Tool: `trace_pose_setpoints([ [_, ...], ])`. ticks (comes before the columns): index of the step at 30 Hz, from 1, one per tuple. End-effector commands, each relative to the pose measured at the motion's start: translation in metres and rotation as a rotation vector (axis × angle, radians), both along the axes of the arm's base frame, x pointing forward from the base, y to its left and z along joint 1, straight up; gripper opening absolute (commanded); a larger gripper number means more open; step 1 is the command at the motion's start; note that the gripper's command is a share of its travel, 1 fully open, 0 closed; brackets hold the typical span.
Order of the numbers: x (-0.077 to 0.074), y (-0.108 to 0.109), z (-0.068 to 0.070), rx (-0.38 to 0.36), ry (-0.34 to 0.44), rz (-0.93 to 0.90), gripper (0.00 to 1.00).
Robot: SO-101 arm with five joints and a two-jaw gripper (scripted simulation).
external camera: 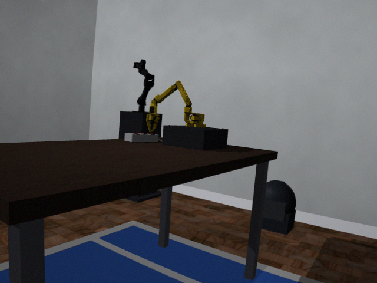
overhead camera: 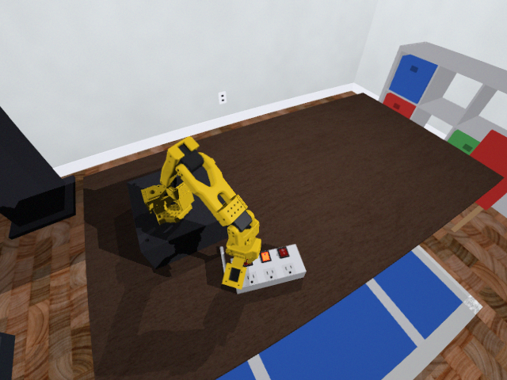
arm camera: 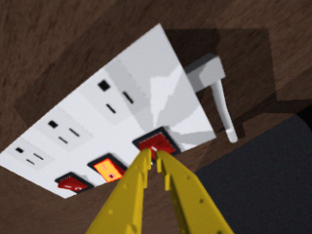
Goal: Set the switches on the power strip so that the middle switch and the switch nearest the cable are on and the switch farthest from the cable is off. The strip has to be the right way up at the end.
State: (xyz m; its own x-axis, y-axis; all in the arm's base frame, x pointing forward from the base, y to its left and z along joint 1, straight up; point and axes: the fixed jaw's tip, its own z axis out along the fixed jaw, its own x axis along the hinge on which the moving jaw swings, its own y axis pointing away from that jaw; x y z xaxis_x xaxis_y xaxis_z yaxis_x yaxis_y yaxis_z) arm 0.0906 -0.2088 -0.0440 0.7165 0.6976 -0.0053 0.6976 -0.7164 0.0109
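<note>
— Biggest first?
— Dark wooden tabletop (overhead camera: 327,172), carrying a black block (overhead camera: 163,241) under the yellow arm (overhead camera: 212,184).
— And the power strip?
— White power strip (overhead camera: 286,275), lying face up on the tabletop just beside the block, sockets and switches showing, grey cable (arm camera: 220,104) leaving the end nearest the block.
— Gripper?
— Gripper (arm camera: 152,158) pinched fully together, holding nothing, tips down on the switch nearest the cable (arm camera: 158,142), or just above it; cannot tell which.
— Switches?
— Middle switch (arm camera: 110,169) glowing orange. Switch nearest the cable dark red. Switch farthest from the cable (arm camera: 74,182) dark red too, well apart from the gripper.
</note>
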Motion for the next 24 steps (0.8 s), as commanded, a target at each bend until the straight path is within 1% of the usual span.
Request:
trace_pose_setpoints([
  [1, -0.003, 0.002, -0.003, 0.01, 0.003, -0.012, 0.0],
  [9, -0.003, 0.004, -0.012, 0.01, 0.003, -0.012, 0.0],
  [24, -0.003, 0.005, -0.015, 0.01, 0.003, -0.011, 0.0],
])
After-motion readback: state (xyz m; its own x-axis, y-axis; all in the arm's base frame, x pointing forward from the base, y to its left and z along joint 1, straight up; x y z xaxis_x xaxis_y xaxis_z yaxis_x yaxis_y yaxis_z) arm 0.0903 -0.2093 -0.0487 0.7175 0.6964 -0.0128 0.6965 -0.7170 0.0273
